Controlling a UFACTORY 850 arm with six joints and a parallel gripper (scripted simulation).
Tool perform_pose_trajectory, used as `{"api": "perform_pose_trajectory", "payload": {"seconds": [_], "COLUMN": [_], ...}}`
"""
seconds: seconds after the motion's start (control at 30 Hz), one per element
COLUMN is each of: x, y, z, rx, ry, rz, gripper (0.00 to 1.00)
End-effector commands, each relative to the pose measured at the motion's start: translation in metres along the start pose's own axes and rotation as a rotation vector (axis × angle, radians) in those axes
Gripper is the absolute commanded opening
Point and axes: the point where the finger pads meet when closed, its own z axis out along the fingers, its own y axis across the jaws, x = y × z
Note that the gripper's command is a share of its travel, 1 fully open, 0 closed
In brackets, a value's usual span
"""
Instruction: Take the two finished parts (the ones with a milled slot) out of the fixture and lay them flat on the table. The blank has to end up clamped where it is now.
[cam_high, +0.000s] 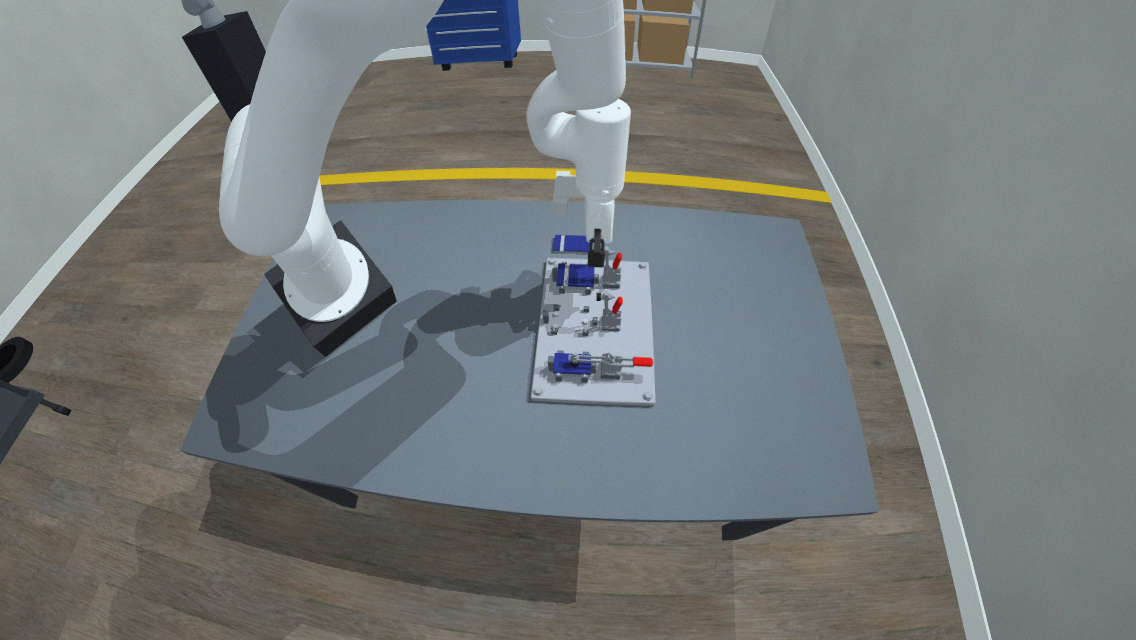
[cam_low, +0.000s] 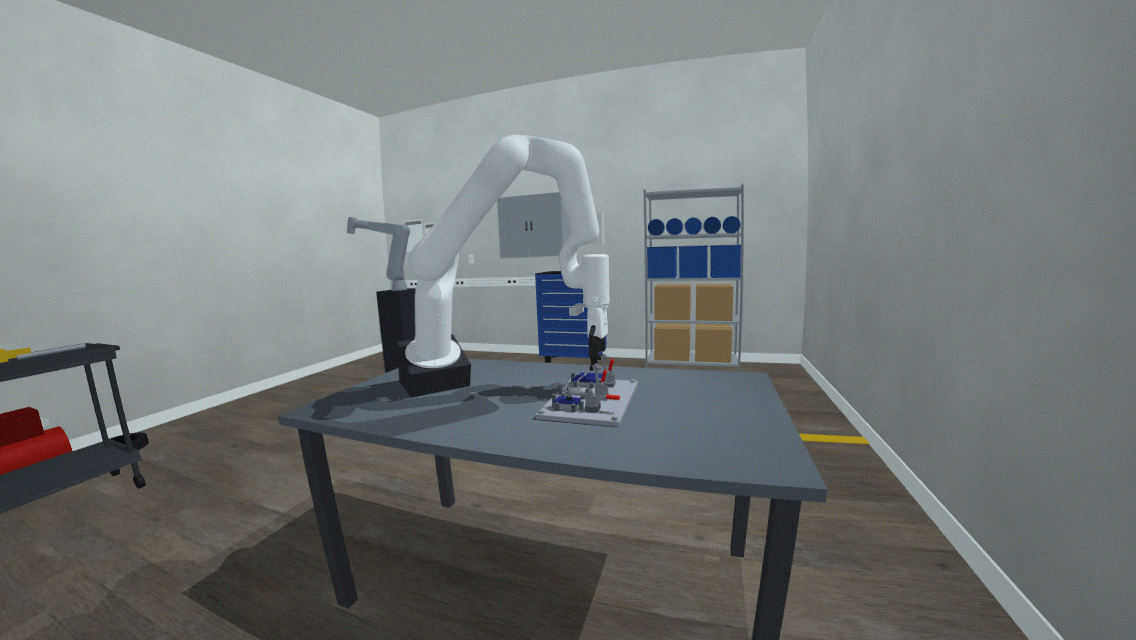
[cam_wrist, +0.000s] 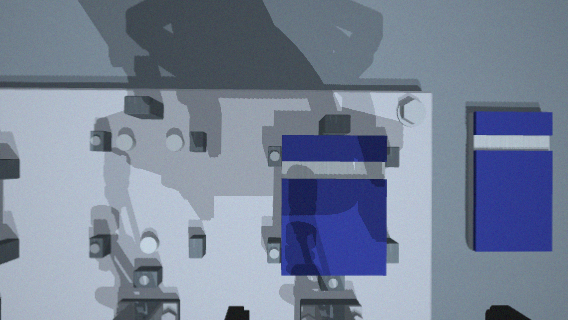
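Both slotted parts, one in the pale grey fixture (cam_wrist: 240, 210) and one (cam_wrist: 513, 200) on the dark grey table (cam_wrist: 500, 50), are blue with a whitish stripe.

a workshop: tool chest (cam_low: 560, 314), shelf rack (cam_low: 740, 270), clamping fixture (cam_high: 633, 333).

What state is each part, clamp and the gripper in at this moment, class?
Gripper: open, empty.
Slotted part on table: lying flat, off the fixture.
Slotted part in far station: seated, unclamped.
Far clamp: handle raised.
Middle station: empty.
Near clamp: handle down, holding third part.
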Motion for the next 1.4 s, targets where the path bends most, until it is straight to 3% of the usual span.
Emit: {"api": "perform_pose_trajectory", "payload": {"seconds": [0.0,0.47,1.13,1.37], "x": [0.007,0.039,0.041,0.041], "y": [0.000,0.000,0.000,0.000], "z": [-0.001,-0.001,0.005,0.022], "rx": [0.000,0.000,0.000,0.000], "ry": [-0.005,-0.005,-0.005,-0.005], "rz": [0.001,0.001,0.001,0.001], "gripper": [1.00,1.00,1.00,1.00]}}
